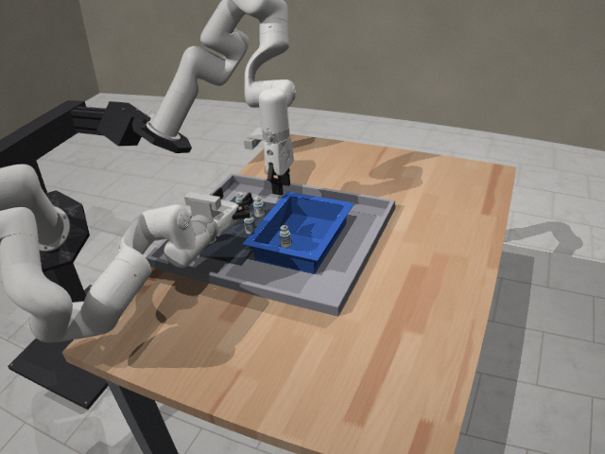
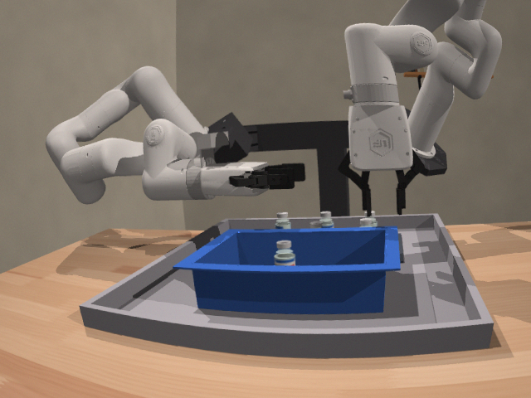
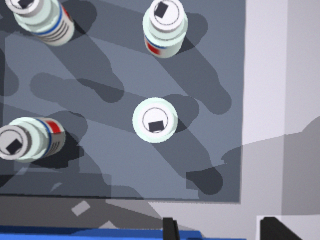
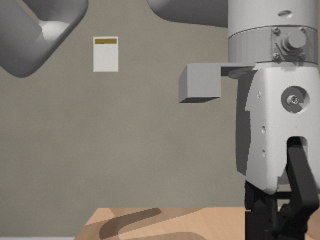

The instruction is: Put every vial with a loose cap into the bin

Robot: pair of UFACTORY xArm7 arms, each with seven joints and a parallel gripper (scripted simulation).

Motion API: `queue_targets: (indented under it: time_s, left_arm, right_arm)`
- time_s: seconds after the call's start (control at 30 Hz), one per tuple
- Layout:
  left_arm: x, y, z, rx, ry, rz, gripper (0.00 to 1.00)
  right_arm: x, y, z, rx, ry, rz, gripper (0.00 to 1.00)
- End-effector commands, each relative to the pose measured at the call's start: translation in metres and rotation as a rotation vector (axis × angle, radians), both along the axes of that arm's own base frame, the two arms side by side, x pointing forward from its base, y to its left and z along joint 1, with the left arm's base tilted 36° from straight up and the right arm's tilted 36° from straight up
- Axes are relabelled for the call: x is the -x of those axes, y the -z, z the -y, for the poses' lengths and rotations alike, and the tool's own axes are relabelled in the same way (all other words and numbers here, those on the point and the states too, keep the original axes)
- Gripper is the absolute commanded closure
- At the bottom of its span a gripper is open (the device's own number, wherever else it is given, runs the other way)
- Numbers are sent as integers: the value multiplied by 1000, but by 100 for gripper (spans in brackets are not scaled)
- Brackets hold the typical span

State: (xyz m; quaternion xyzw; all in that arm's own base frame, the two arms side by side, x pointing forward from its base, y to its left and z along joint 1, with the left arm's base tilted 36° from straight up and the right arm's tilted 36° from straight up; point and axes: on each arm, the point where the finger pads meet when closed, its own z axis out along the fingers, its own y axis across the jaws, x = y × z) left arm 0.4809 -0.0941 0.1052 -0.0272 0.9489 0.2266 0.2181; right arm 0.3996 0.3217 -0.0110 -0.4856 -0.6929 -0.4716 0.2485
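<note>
A vial (image 1: 285, 236) (image 2: 284, 257) stands in the blue bin (image 1: 288, 260) (image 2: 291, 291). Several vials stand on the dark mat (image 3: 220, 130) behind the bin, among them one vial (image 1: 258, 207) beside the bin and another vial (image 1: 250, 226) close by. In the left wrist view, a vial (image 3: 155, 120) stands upright near the centre, with another vial (image 3: 165, 30) above it. My left gripper (image 1: 277, 185) (image 2: 384, 210) (image 3: 220, 232) points down, partly open and empty, above the tray. My right gripper (image 1: 246, 207) (image 2: 293, 176) lies horizontal, open and empty, above the mat. Some vials are partly hidden.
The grey tray (image 1: 337, 307) (image 2: 287, 342) has a raised rim and holds the bin and mat. The wooden table (image 1: 390, 341) extends around it. The two grippers are near each other; the left gripper's body fills the right side of the right wrist view.
</note>
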Motion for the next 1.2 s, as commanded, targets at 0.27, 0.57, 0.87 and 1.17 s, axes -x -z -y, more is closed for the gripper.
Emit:
queue_targets:
  time_s: [0.27, 0.57, 0.87, 1.17]
  left_arm:
    - [0, -2, 2, 2, 3, 3, 50]
    - [11, 9, 6, 2, 3, 3, 50]
    - [28, 25, 12, 2, 3, 3, 50]
    - [34, 31, 14, 2, 3, 1, 50]
  right_arm:
    - [1, -1, -1, -3, -4, 2, 0]
    - [1, -2, -1, -3, -4, 2, 0]
    - [1, -2, -1, -3, -4, 2, 0]
    - [1, -2, -1, -3, -4, 2, 0]
